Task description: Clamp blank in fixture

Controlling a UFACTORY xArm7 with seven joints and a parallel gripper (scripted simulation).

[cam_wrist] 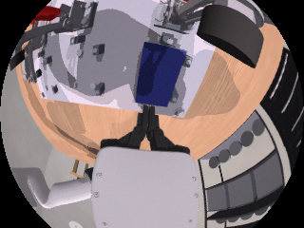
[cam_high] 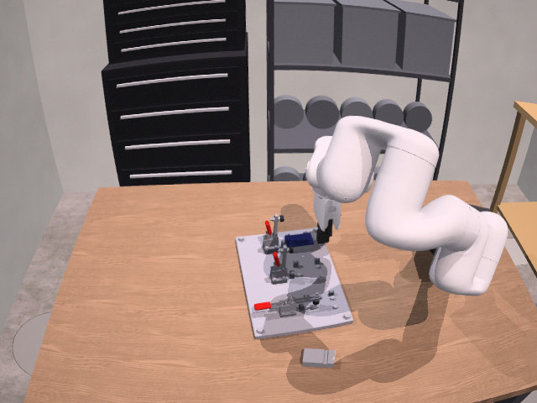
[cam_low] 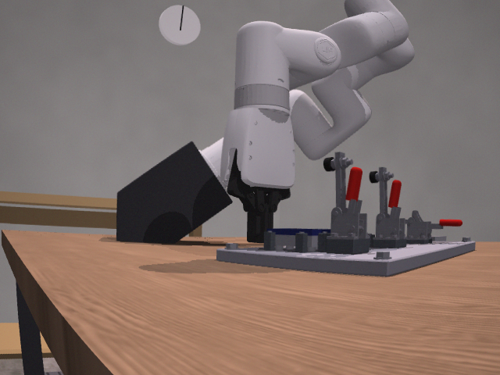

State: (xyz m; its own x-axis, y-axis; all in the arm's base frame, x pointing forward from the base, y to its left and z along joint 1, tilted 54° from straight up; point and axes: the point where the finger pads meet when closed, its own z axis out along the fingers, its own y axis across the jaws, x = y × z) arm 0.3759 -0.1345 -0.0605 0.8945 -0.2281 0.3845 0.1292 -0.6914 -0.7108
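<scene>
The blue blank [cam_high: 299, 239] lies in the far nest of the grey fixture plate [cam_high: 292, 284]; it also shows in the wrist view [cam_wrist: 161, 80] and edge-on in the exterior view [cam_low: 298, 231]. My gripper [cam_high: 324, 236] [cam_low: 258, 233] is shut and empty, its fingertips [cam_wrist: 148, 114] low against the blank's outer end, at the plate's far right edge. The clamp at that nest has its red handle [cam_high: 268, 227] [cam_low: 353, 183] standing upright. The grey finished part [cam_high: 318, 358] with its slot lies flat on the table in front of the plate.
The middle clamp's red handle [cam_high: 276, 259] [cam_low: 394, 194] also stands up. The near clamp's red handle [cam_high: 262, 306] [cam_low: 450, 222] lies flat. A black drawer cabinet [cam_high: 177, 91] and a shelf rack [cam_high: 360, 65] stand behind the table.
</scene>
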